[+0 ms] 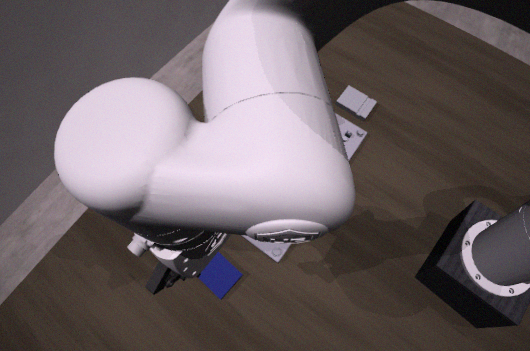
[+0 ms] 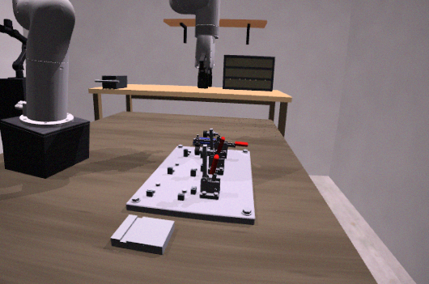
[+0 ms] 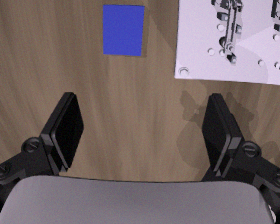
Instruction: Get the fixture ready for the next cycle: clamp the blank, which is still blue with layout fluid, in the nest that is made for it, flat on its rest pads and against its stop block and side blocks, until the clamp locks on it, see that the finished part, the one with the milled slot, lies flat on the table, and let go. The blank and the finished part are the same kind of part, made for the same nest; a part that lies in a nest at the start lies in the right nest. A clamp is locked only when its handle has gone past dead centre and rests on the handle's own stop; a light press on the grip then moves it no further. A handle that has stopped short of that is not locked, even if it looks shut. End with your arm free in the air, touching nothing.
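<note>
The blue blank [image 3: 123,30] lies flat on the table just off one short end of the fixture plate [image 3: 237,19]; it also shows in the top view [image 1: 220,275]. My gripper [image 3: 142,110] is open and empty, well above the table, with the blank ahead of the fingers. It hangs high beyond the plate's far end in the exterior view [image 2: 204,79]. The grey finished part [image 2: 142,234] with its milled slot lies flat on the table off the plate's [image 2: 198,182] other end. No part lies in any nest on the plate.
Three toggle clamps stand on the plate: one red handle [image 2: 241,144] lies level, two [image 2: 220,145] [image 2: 214,163] stand raised. The arm's black base [image 2: 44,144] is at the table's side. My arm hides most of the plate in the top view.
</note>
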You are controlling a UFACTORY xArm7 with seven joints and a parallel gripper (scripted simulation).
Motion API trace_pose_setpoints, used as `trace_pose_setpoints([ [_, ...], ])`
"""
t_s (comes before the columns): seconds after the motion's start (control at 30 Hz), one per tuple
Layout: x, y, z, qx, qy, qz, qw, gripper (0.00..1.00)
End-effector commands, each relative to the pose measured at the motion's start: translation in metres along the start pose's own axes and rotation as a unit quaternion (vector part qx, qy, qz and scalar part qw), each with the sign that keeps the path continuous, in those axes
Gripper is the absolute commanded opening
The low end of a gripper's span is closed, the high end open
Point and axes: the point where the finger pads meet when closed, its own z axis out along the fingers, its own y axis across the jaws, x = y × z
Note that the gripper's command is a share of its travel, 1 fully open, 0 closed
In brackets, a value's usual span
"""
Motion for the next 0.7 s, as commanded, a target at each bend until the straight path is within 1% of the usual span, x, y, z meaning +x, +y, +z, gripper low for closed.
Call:
trace_pose_setpoints([
  [0.0,0.002,-0.011,-0.002,0.002,0.001,0.002,1.0,0.99],
  [0.33,0.003,-0.031,-0.002,0.002,0.001,0.002,1.0,0.99],
  [0.67,0.003,-0.035,-0.002,0.002,0.001,0.002,1.0,0.99],
])
